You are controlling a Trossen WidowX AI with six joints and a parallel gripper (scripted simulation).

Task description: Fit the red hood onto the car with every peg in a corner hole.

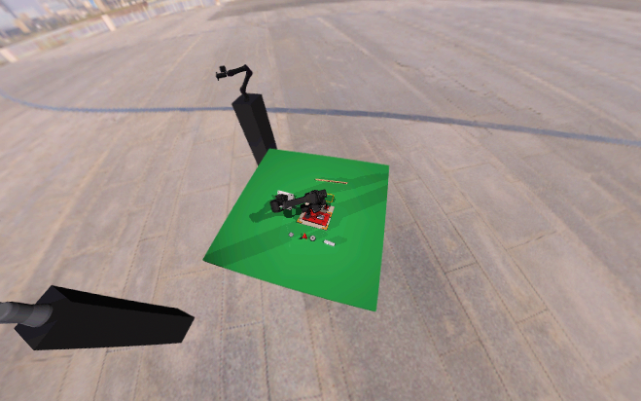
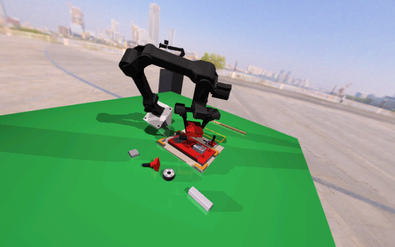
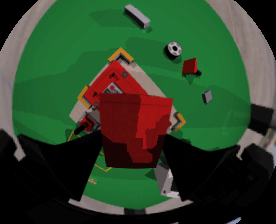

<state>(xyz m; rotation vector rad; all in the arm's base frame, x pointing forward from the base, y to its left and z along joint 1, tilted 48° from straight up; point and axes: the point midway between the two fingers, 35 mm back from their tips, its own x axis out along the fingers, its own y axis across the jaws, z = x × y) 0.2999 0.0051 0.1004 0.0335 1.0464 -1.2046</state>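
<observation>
My gripper (image 2: pixel 195 126) (image 3: pixel 133 133) is shut on the red hood (image 2: pixel 194 131) (image 3: pixel 131 120), with one finger at each side. The hood is in the air above the rear part of the chassis, clear of the deck and slightly tilted in the exterior view. The red chassis (image 1: pixel 318 219) (image 2: pixel 178 147) (image 3: pixel 109 75) sits in the pale jig (image 2: pixel 170 150) (image 3: pixel 155 89) with orange corners. The grey engine block (image 2: pixel 199 148) (image 3: pixel 111 89) is on the deck. Small pegs show near it. The hood hides part of the deck in the wrist view; its holes cannot be made out.
A small red part with a black post (image 2: pixel 213 142) stands beside the jig. A grey block (image 2: pixel 133 153), a red cone-like part (image 2: pixel 156 164), a wheel (image 2: pixel 168 174) and a white bar (image 2: pixel 200 198) lie in front. A white box (image 2: pixel 162 118) is by the arm's base, a wooden strip (image 2: pixel 229 127) behind.
</observation>
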